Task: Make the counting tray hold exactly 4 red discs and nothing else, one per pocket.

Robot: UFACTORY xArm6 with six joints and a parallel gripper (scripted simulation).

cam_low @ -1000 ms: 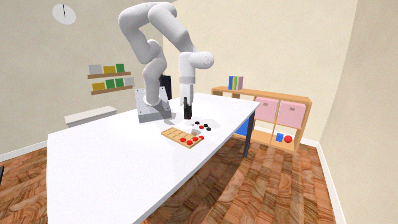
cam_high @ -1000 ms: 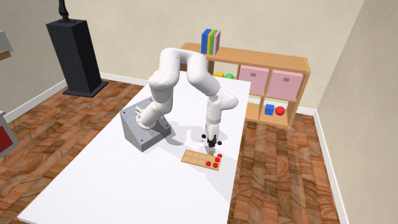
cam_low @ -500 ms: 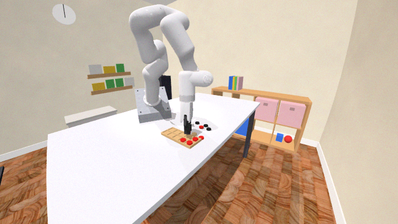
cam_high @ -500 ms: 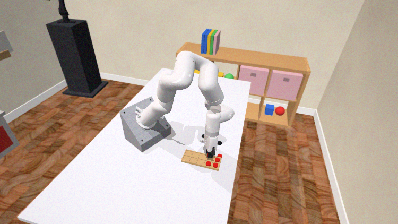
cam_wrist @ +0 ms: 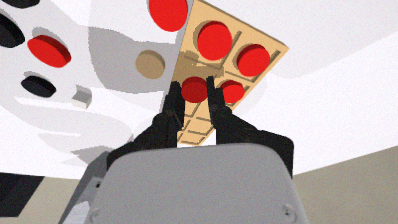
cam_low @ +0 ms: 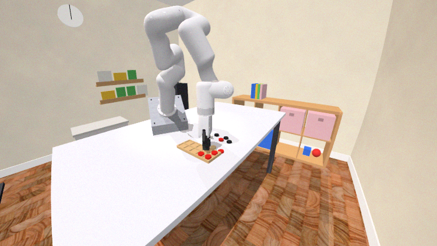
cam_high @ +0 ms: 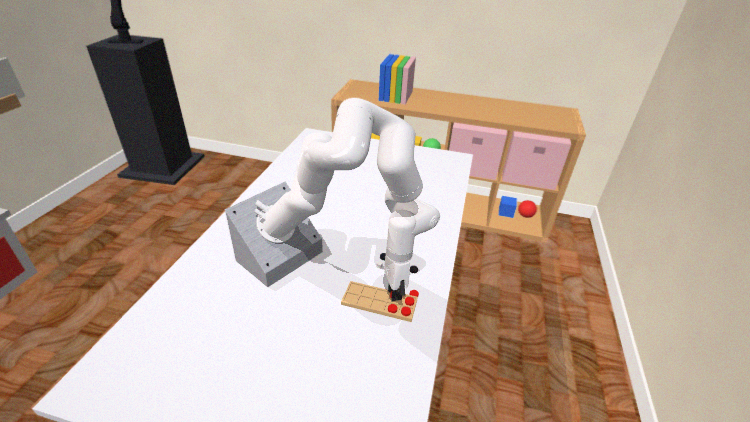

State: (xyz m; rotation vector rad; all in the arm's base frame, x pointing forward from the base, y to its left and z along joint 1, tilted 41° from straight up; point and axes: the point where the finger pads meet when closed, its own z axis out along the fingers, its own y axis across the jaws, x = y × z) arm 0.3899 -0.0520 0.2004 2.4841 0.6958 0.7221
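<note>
The wooden counting tray (cam_high: 361, 293) (cam_low: 187, 146) (cam_wrist: 196, 126) lies near the table's right edge. Three red discs lie in pockets at its near end, one (cam_wrist: 214, 40) (cam_high: 409, 300), a second (cam_wrist: 253, 59) (cam_high: 405, 311) and a third (cam_wrist: 232, 91) (cam_high: 392, 308). My gripper (cam_wrist: 194, 84) (cam_high: 396, 294) (cam_low: 206, 147) is shut on a fourth red disc (cam_wrist: 194, 91), low over the pocket beside the third. The pockets at the other end are empty.
Off the tray lie a red disc (cam_wrist: 169, 12) (cam_high: 414, 293) by its end, a tan disc (cam_wrist: 150, 64), another red disc (cam_wrist: 48, 50) (cam_low: 220, 139), black discs (cam_wrist: 38, 86) (cam_low: 229, 141) and a small white cube (cam_wrist: 80, 97). The table edge is close on the right.
</note>
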